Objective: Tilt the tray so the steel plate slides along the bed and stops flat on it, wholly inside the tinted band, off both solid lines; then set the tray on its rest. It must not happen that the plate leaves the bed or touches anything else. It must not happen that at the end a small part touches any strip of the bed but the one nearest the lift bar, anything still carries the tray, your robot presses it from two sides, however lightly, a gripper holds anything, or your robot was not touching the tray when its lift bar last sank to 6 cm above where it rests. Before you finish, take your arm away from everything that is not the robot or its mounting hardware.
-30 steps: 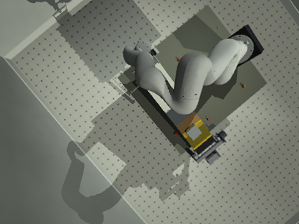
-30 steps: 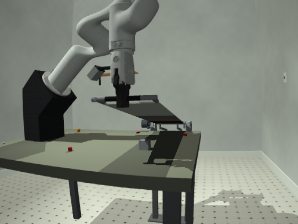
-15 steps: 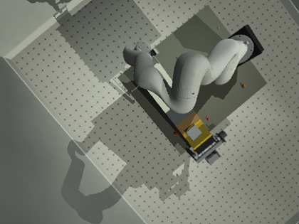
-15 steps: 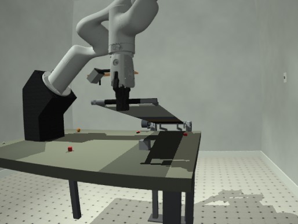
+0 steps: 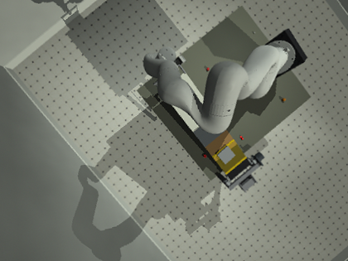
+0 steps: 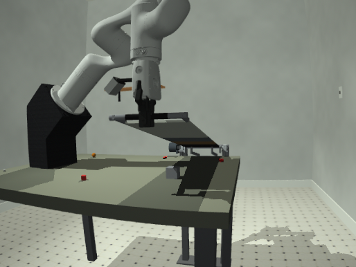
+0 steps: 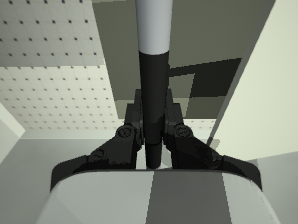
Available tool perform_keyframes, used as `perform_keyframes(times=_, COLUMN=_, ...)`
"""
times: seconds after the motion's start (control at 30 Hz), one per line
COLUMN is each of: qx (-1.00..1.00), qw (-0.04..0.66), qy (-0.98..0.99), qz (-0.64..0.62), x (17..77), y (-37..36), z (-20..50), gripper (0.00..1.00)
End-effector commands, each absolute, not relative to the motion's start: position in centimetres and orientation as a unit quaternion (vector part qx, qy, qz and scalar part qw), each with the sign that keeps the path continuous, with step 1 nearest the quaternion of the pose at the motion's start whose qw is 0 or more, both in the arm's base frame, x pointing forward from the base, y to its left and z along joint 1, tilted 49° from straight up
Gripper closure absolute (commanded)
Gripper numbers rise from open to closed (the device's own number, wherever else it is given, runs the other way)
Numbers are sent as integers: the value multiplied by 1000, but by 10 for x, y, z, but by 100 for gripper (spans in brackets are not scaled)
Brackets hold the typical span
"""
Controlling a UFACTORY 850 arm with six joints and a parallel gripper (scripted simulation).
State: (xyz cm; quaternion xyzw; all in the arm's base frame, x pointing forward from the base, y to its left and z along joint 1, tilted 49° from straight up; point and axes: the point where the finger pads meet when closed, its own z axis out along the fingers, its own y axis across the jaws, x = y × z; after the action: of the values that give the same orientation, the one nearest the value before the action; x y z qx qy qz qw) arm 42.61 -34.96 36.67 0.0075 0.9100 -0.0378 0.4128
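My gripper (image 6: 146, 122) (image 7: 153, 101) is shut on the tray's black handle bar (image 6: 159, 116) (image 7: 153, 90), which runs up the middle of the wrist view. It holds that end of the long dark tray (image 5: 176, 116) (image 6: 180, 131) high. The tray slopes down to a grey hinge (image 5: 254, 160) (image 6: 180, 149) at the table edge. The grey square steel plate (image 5: 226, 155) lies flat on the bed near the low hinge end, on the yellow tinted band (image 5: 217, 158). Yellow shows on all its sides. In the exterior view I see only the tray's underside, so the plate is hidden there.
A grey block (image 5: 247, 183) (image 6: 172, 171) stands on the table (image 5: 291, 86) (image 6: 104, 204) under the tray's low end. Small red markers (image 5: 241, 137) (image 6: 83, 177) and an orange one (image 5: 283, 99) (image 6: 93, 155) dot the top. The black arm base (image 5: 295, 45) (image 6: 48, 128) stands at the far corner.
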Motion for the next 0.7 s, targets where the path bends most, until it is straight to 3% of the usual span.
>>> perform_keyframes(times=0.0, qx=7, qw=416, qy=909, qz=-37, x=434, y=-353, z=362, gripper=100)
perform_keyframes(times=0.67, qx=7, qw=416, qy=909, qz=-37, x=424, y=-349, z=370, gripper=100)
